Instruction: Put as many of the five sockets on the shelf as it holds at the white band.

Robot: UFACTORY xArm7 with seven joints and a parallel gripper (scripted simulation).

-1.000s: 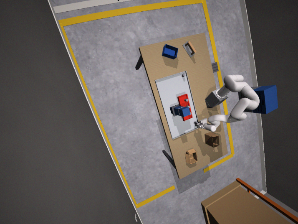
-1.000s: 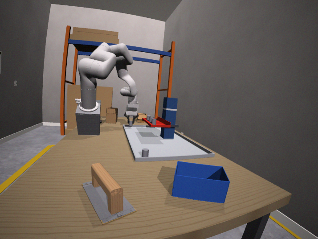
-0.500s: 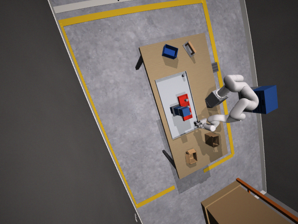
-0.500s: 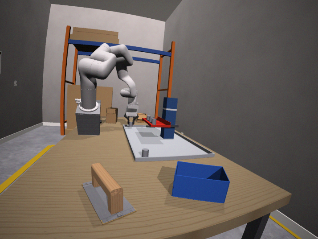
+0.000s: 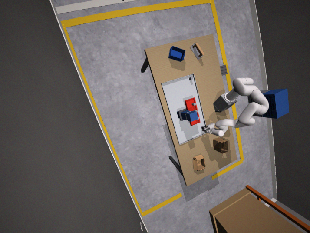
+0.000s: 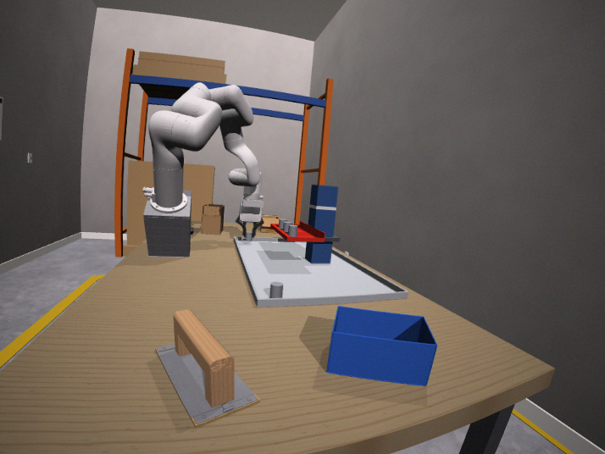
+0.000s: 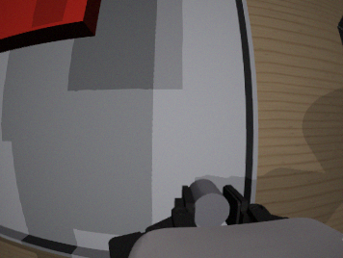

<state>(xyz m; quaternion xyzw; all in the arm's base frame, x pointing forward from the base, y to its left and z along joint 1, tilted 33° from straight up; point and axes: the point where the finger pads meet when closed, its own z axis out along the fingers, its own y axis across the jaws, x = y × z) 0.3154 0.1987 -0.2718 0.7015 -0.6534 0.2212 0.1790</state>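
My gripper (image 7: 205,199) is shut on a grey socket (image 7: 207,209) at the near corner of the grey mat, low over its edge; it also shows in the exterior view (image 6: 248,233) and from above (image 5: 206,129). The red shelf (image 6: 298,233) hangs on the blue post (image 6: 322,222), below the white band (image 6: 323,207). Three grey sockets (image 6: 287,226) stand on the shelf inside its rim. Another socket (image 6: 276,290) (image 5: 191,78) stands on the mat's far corner.
A blue bin (image 6: 381,345) and a wooden handle on a metal plate (image 6: 202,362) sit on the table end away from me. Two cardboard boxes (image 5: 220,145) (image 5: 199,162) stand on the other end. The arm's grey base block (image 6: 167,229) is beside the mat.
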